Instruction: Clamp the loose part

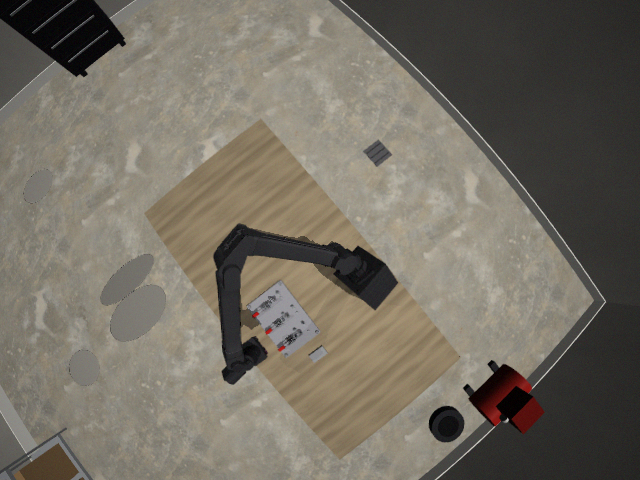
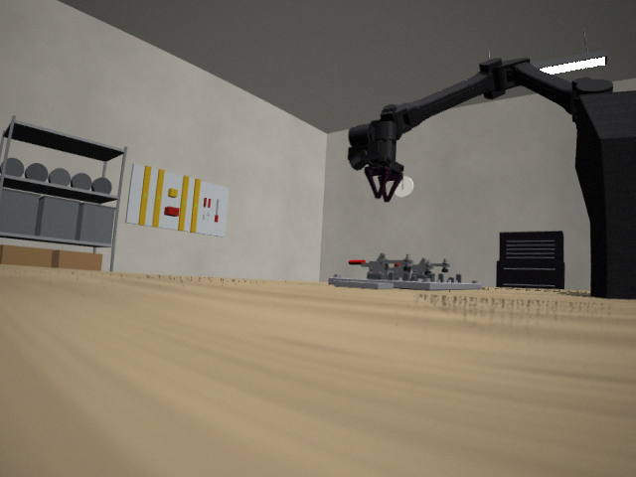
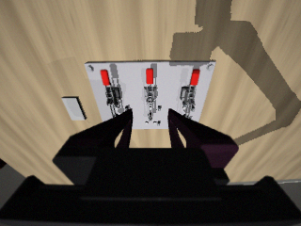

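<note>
The loose part (image 1: 317,353) (image 3: 74,108), a small light grey rectangular block, lies on the table beside the fixture plate (image 1: 310,335) (image 2: 462,285) (image 3: 127,71), left of it in the wrist view. The plate bears three clamps in a row, with red handles (image 3: 104,77) (image 3: 150,75) (image 3: 195,77). The nearest handle in the exterior view (image 2: 357,261) lies roughly level. My gripper (image 2: 383,198) (image 3: 150,113) is partly open and empty, high above the table on the fixture's handle side. Its fingers hide some of the plate in the wrist view. The pad layouts are too small to tell.
The wooden table (image 1: 248,170) has an edge close to the handle side of the fixture. The arm base (image 1: 369,279) stands on the opposite side. The arm's shadow (image 3: 254,61) falls beside the plate, at the right of the wrist view.
</note>
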Action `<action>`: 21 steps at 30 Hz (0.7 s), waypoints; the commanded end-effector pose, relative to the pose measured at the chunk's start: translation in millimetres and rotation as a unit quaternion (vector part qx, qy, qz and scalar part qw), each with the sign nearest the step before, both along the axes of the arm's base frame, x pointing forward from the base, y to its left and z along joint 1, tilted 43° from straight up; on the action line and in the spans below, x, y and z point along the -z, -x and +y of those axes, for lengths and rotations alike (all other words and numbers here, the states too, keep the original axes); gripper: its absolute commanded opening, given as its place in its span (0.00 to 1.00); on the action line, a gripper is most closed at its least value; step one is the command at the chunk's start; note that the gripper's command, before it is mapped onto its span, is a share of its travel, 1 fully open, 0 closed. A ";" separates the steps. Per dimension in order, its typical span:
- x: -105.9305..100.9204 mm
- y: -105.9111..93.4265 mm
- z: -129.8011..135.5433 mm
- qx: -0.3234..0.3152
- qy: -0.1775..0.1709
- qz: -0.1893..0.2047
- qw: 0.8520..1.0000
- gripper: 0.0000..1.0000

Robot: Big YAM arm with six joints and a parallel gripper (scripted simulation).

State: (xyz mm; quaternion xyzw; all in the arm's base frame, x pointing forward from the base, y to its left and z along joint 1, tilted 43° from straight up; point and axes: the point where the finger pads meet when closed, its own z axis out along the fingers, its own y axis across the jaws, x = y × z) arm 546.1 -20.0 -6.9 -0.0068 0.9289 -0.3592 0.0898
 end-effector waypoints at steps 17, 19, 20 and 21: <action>19.2 -7.5 -20.4 0.007 0.001 0.009 1.000 0.45; 27.8 -2.4 -25.7 0.007 0.002 0.016 1.000 0.45; 32.9 0.8 -28.8 0.007 0.002 0.020 1.000 0.45; 36.9 2.0 -31.9 0.007 0.003 0.021 1.000 0.45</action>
